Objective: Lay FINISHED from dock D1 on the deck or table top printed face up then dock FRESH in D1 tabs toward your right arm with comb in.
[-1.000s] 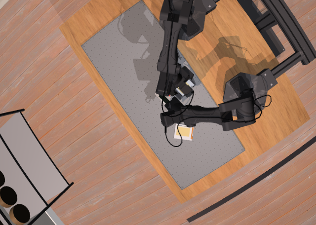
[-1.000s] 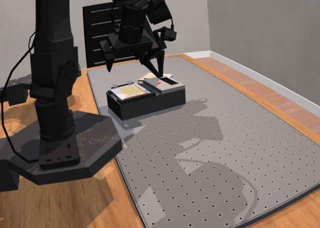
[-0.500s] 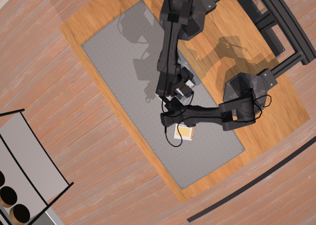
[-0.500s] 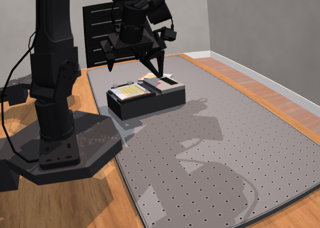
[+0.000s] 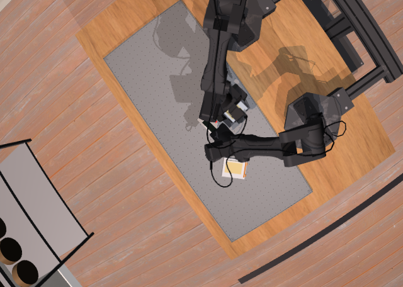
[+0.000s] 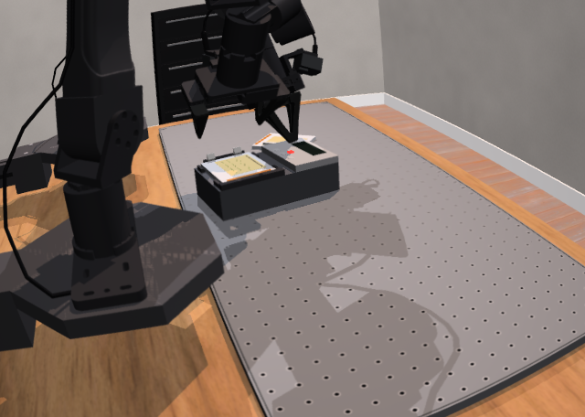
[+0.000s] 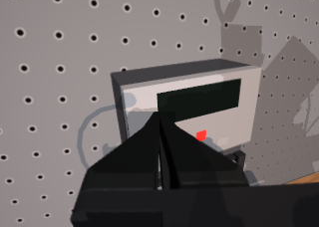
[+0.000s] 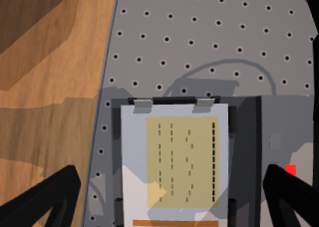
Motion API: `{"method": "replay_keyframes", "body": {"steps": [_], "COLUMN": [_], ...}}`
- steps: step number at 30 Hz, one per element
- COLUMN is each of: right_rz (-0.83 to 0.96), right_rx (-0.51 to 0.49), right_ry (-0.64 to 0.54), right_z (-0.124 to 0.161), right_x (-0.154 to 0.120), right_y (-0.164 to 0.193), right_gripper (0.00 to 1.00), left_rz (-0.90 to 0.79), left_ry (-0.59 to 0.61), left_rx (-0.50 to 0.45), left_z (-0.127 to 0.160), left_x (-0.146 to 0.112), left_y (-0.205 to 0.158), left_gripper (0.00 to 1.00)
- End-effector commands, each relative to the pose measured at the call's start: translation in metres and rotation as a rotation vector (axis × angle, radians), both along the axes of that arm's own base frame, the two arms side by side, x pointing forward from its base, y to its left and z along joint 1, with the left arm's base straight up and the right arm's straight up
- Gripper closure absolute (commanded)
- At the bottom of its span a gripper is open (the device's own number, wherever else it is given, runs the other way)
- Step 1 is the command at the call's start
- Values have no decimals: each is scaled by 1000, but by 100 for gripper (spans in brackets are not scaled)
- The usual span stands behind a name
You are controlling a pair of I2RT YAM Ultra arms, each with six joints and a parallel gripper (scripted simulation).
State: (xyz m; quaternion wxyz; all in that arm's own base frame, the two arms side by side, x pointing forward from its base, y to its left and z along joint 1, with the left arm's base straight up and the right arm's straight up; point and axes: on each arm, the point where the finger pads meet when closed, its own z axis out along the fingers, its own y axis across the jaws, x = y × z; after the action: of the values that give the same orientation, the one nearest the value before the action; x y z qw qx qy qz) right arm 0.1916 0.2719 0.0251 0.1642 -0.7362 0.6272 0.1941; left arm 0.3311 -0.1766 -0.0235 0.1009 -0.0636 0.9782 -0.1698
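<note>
FINISHED, a white cassette with a yellow printed gel, lies face up in the dock D1. Two grey spring hooks lie at its edge opposite the copper strip. My right gripper is open and empty above FINISHED, a finger toward each side. My left gripper is shut on nothing, its tips at the dock's top face beside the dark display. FRESH lies on the deck beyond D1; its comb cannot be made out.
The perforated grey deck carries the dock and FRESH. A wooden table border surrounds it. Both arms meet over D1, close together. The left arm passes close to FRESH in the top view, with a cable loop over that cassette.
</note>
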Motion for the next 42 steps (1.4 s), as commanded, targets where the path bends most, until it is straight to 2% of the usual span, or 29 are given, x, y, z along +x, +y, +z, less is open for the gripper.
{"method": "replay_keyframes", "body": {"steps": [1, 42], "right_rz": [-2, -8], "right_rx": [17, 31], "right_ry": [6, 13], "right_z": [-2, -22], "right_x": [0, 2], "right_y": [1, 3], "right_gripper": [2, 2], "left_rz": [18, 18], "left_ry": [174, 174], "left_rx": [147, 147], "left_z": [-51, -51], "left_x": [-48, -48], "left_y": [33, 33], "left_gripper": [100, 100]}}
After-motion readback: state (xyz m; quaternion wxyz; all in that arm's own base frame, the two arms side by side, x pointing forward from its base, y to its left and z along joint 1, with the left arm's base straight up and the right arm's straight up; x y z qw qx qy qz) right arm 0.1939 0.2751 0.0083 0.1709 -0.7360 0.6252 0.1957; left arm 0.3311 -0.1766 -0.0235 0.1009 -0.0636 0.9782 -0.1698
